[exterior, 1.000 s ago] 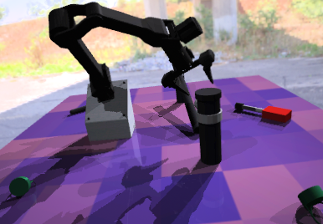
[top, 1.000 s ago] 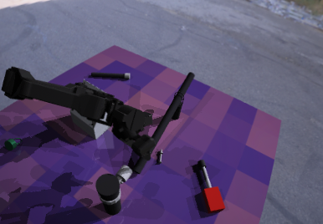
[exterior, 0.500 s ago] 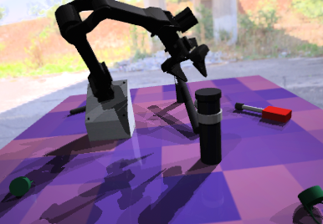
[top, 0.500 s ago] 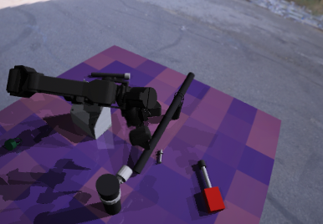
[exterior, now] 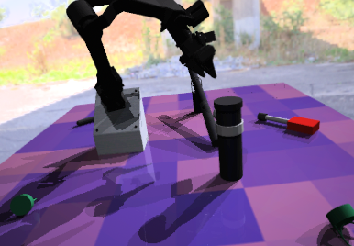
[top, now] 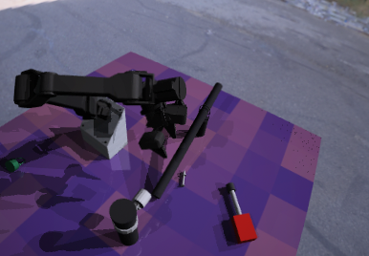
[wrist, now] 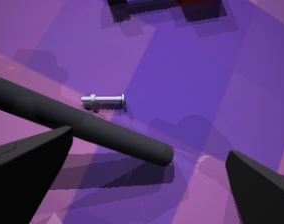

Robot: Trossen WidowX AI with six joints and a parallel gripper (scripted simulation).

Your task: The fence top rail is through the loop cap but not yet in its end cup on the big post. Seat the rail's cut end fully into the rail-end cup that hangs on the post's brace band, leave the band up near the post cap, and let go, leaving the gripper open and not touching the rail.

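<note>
The gripper is wide apart and empty above the rail, which looks hard, smooth, probably slippery, best grabbed mid-length.
</note>
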